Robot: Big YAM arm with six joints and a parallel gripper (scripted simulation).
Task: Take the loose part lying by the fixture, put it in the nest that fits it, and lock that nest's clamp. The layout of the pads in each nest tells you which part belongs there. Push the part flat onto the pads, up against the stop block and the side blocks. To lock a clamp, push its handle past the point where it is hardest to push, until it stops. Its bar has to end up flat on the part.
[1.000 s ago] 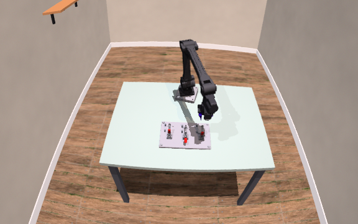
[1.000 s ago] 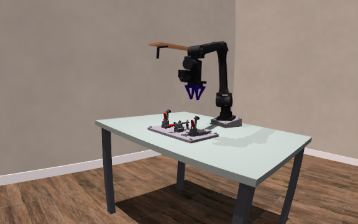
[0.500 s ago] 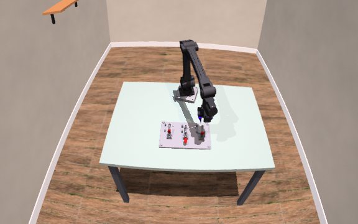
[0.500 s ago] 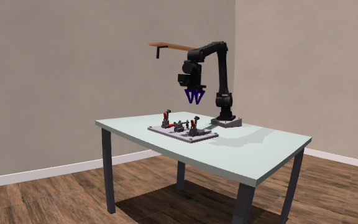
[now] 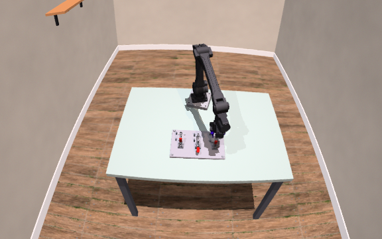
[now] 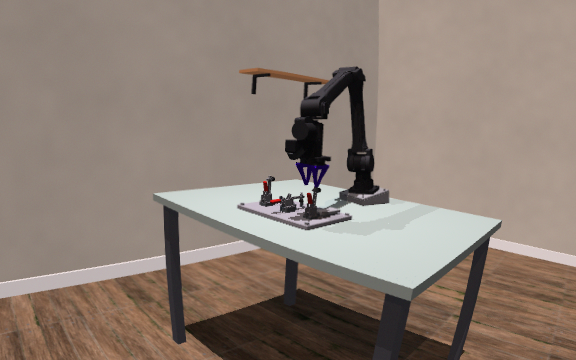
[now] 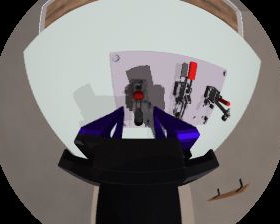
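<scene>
Landmark: flat pale-lilac rectangular fixture plate [image 5: 178, 153], lying near the middle of the pale green table [image 5: 151, 109].

3 toggle clamps stand on the plate in a row. In the top view, the left clamp [image 5: 180, 141] has a short red handle; the middle clamp [image 5: 197, 146] has its red handle lying toward the plate's front edge; the right clamp [image 5: 215, 143] sits at the plate's right end, with a red handle. In the exterior view the right clamp's handle stands upright.

Loose part: a flat dark-grey piece [image 7: 139, 83] lies at the right clamp's nest, seen in the wrist view as a grey blocky outline around and behind that clamp. Its exact shape and whether it sits flat on the pads cannot be told at this size. The right clamp's bar position is also unclear.

Black arm's gripper with dark-blue fingers [image 6: 312, 185] hangs directly above the right clamp, pointing down. Fingers stand partly apart, nothing between them; fingertips just above the red handle, contact not discernible.
</scene>
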